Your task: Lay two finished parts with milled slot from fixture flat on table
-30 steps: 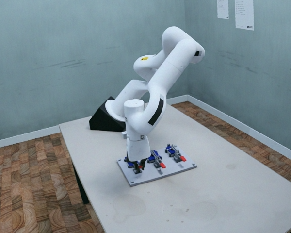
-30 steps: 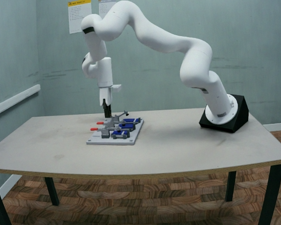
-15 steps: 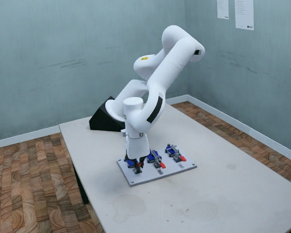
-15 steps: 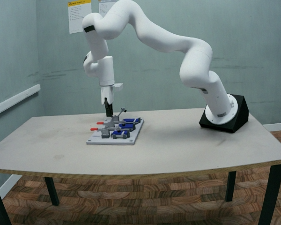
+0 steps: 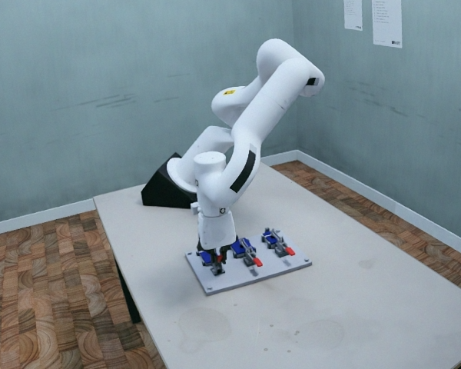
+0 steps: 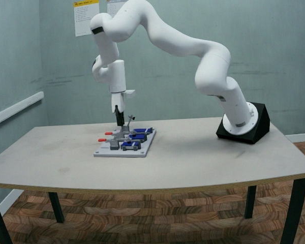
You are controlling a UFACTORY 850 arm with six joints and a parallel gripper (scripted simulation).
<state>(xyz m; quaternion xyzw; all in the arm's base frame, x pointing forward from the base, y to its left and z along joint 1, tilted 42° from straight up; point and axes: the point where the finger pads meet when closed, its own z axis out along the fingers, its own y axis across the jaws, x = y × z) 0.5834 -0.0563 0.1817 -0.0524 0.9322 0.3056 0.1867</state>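
Fixture plate [image 5: 223, 284]: light grey, lying flat on the tabletop [image 5: 342, 310], three toggle-clamp stations in a row, each seating a blue part.

Station nearest the arm's working end: blue part [image 5: 205, 257] seated in its nest; the clamp lever [image 6: 129, 120] stands raised, nearly upright in the exterior view, its red handle [image 5: 220, 258] between the fingers. Whether this part bears a milled slot cannot be told at this size.

Middle station: blue part [image 5: 237, 248], clamp down, red handle [image 5: 257, 261] lying level and pointing outward.

Far station: blue part [image 5: 269, 238], clamp down, red handle [image 5: 290, 250] likewise level.

Pincer [image 5: 216, 256]: pointing straight down over the first station, clenched on the raised clamp handle.

Step in hand, by judgement: opening the first clamp; no part lifted out yet.

Next move, by judgement: let go of the handle once the lever is fully thrown back, shift over the freed part, and grip it across its narrow sides for a vertical lift clear of the nest.

Arm base [image 6: 263, 123]: black wedge, well apart from the fixture.
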